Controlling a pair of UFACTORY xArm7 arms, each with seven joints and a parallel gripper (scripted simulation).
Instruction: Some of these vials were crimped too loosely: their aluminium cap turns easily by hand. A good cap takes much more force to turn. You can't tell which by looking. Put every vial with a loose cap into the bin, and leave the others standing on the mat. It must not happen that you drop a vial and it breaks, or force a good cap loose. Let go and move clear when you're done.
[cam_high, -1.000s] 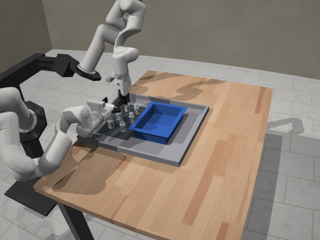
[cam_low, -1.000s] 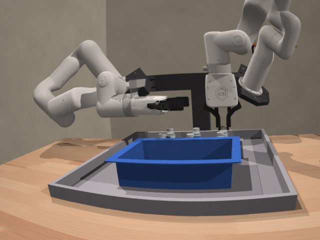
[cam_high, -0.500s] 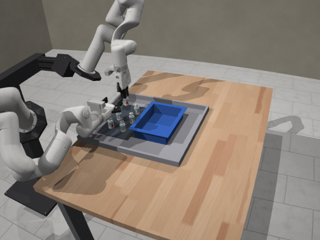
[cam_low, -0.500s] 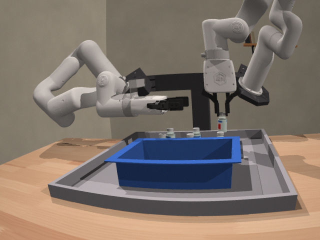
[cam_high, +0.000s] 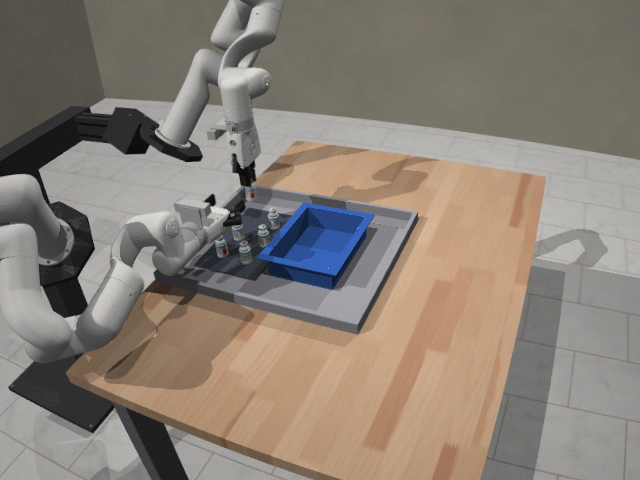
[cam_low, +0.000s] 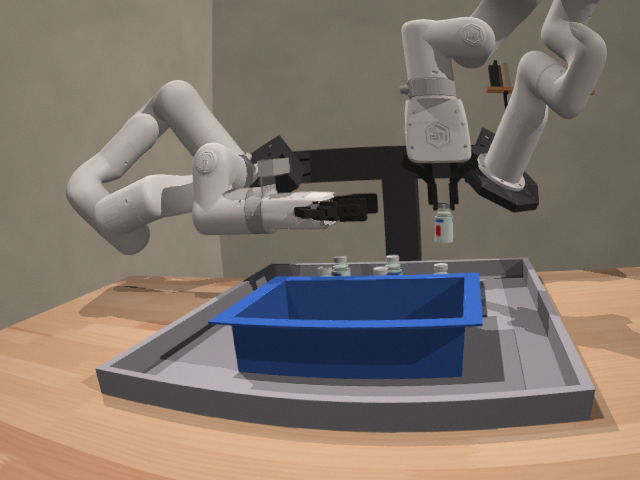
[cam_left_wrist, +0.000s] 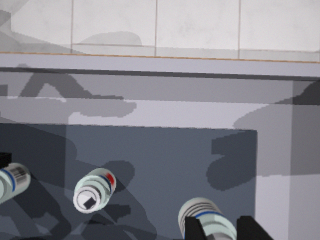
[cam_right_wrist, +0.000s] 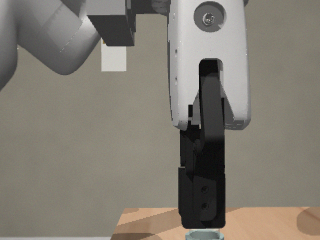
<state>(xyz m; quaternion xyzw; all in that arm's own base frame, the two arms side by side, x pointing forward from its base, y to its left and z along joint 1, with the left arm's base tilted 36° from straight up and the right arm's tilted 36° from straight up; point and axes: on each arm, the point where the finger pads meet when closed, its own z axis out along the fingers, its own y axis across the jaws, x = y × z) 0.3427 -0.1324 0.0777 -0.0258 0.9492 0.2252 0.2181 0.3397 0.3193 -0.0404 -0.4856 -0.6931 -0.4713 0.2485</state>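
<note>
A vial with a red mark (cam_high: 250, 193) (cam_low: 443, 228) (cam_left_wrist: 196, 209) (cam_right_wrist: 204, 235) hangs upright above the tray (cam_high: 356, 328) (cam_low: 336, 413), its cap grasped by the left gripper's (cam_high: 248, 178) (cam_low: 443, 204) (cam_left_wrist: 220, 225) (cam_right_wrist: 202, 222) jaws. Five other vials (cam_high: 245, 253) stand on the mat (cam_high: 232, 271) (cam_left_wrist: 165, 150), beyond the blue bin (cam_high: 302, 276) (cam_low: 346, 351) in the exterior view. To the held vial's left there, the right gripper (cam_high: 241, 213) (cam_low: 371, 203) has its jaws spread, released.

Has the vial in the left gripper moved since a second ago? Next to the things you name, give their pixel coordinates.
Yes, up. In the exterior view, the vial (cam_high: 250, 193) (cam_low: 443, 230) (cam_left_wrist: 196, 206) (cam_right_wrist: 204, 236) now hangs wholly above the far wall of the tray (cam_high: 356, 322) (cam_low: 346, 413) (cam_left_wrist: 150, 65); earlier its cap was about level with it.
</note>
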